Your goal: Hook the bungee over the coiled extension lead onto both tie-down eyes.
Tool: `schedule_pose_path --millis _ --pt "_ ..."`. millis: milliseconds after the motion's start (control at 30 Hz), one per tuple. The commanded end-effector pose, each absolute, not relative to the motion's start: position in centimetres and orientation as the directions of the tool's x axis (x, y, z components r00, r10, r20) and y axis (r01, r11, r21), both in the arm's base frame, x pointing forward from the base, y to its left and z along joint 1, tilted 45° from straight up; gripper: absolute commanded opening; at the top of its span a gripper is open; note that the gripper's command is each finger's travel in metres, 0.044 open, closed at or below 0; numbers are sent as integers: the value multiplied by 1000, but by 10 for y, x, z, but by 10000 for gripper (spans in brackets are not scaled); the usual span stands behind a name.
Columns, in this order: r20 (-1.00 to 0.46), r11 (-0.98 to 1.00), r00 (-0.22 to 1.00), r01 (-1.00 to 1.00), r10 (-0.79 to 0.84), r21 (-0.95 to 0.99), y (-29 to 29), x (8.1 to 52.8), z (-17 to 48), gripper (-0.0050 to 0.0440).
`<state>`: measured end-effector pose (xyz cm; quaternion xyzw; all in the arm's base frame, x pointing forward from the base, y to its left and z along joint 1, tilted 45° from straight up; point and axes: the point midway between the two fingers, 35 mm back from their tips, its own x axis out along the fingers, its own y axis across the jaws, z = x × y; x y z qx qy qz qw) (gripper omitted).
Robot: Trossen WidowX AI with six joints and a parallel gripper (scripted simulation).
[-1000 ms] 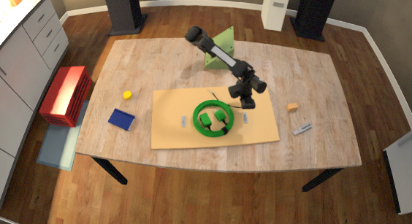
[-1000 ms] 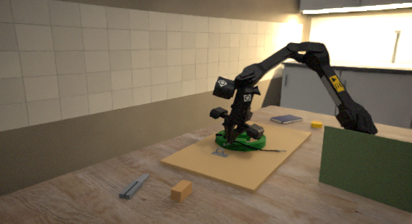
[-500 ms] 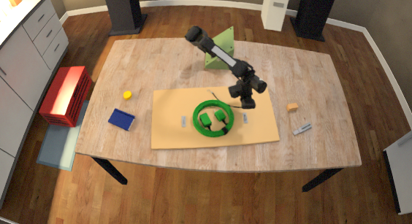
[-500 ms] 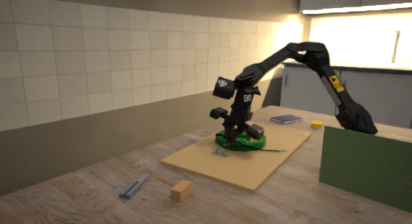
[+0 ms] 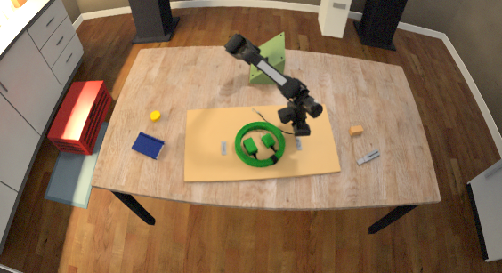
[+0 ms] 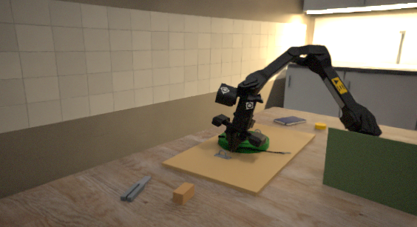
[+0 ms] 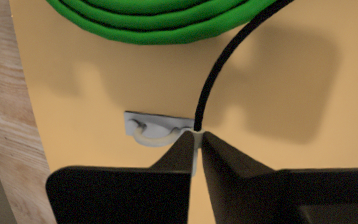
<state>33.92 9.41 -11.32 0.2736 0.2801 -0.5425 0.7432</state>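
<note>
The green coiled extension lead [image 5: 260, 144] lies on the tan board [image 5: 260, 143], with two green plug blocks inside the coil. My gripper [image 7: 196, 138] is shut on the pale hook at the end of the black bungee [image 7: 221, 65], which runs up past the coil's rim [image 7: 156, 22]. The hook sits just right of the near grey tie-down eye [image 7: 153, 129], touching or nearly touching its loop. In the overhead view the gripper [image 5: 301, 129] hangs just above that eye [image 5: 298, 144] at the coil's right. The other eye [image 5: 223, 148] lies left of the coil. The bungee's far end [image 5: 255, 110] trails on the board behind the coil.
A green wedge [image 5: 268, 61] stands behind the board at the arm's base. A yellow puck [image 5: 155, 116] and blue book [image 5: 148, 145] lie left of the board. An orange block [image 5: 356, 131] and a grey clip [image 5: 368, 156] lie to its right.
</note>
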Motion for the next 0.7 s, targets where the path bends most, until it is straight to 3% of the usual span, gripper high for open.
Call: schedule_pose_path --millis 0,667 --pt "-713 269 260 958 -651 104 90 340 -116 -50" --pt "-718 264 266 957 -644 118 91 344 -114 -50"
